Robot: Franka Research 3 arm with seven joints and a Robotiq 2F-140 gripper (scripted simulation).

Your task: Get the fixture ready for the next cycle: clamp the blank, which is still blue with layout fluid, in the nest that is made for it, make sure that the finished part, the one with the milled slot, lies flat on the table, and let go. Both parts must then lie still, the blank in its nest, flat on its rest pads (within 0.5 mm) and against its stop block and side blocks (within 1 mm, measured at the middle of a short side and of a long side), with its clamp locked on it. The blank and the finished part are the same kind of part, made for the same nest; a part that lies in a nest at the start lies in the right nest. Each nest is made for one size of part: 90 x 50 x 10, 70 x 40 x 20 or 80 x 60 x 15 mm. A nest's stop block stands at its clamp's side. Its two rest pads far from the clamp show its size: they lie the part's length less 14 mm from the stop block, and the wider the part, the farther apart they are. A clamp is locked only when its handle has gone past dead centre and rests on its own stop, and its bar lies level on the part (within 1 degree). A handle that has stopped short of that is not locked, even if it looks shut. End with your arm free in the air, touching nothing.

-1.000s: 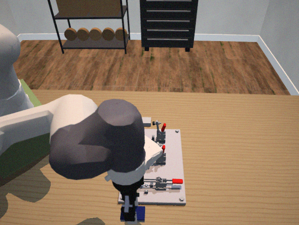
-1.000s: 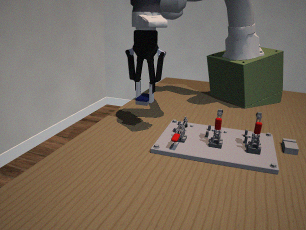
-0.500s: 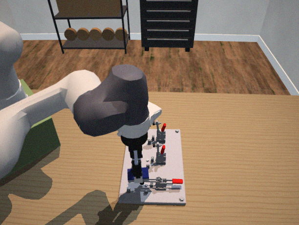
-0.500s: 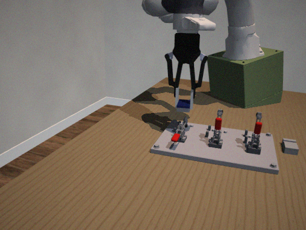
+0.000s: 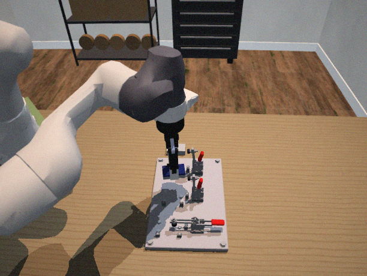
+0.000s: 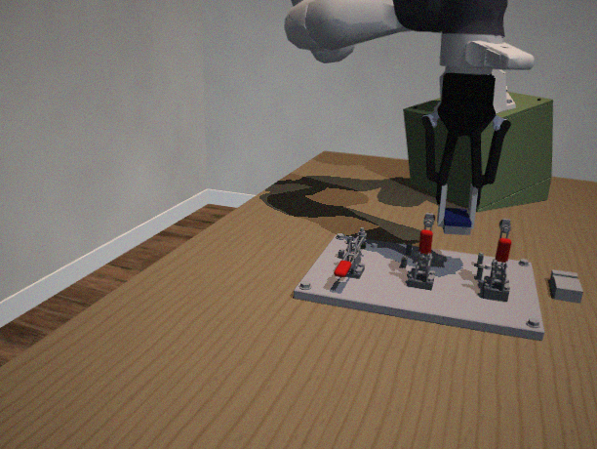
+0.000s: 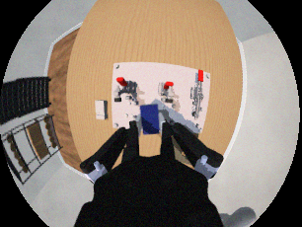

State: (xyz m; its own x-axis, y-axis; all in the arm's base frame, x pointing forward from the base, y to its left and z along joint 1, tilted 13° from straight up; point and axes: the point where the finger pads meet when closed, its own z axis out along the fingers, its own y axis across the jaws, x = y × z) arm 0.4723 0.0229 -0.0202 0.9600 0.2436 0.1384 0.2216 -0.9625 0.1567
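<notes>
My gripper (image 5: 173,173) (image 6: 457,215) (image 7: 150,117) is shut on the blue blank (image 5: 165,171) (image 6: 458,220) (image 7: 150,118) and holds it level in the air above the grey fixture plate (image 5: 216,192) (image 6: 380,293) (image 7: 148,74). The blank hangs over the far half of the plate, on the side away from the clamps. Two clamps have their red handles upright (image 5: 200,156) (image 5: 199,183) (image 6: 502,250) (image 6: 426,241). The third clamp's red handle (image 5: 217,222) (image 6: 343,267) lies down. The grey finished part (image 5: 181,149) (image 6: 566,286) (image 7: 101,110) lies flat on the table just beyond the plate's far edge.
The robot's green base block (image 6: 517,146) stands on the table behind the plate. A shelf rack (image 5: 111,30) and a black drawer cabinet (image 5: 207,27) stand on the floor beyond the table. The arm's shadow falls on the plate's near left part.
</notes>
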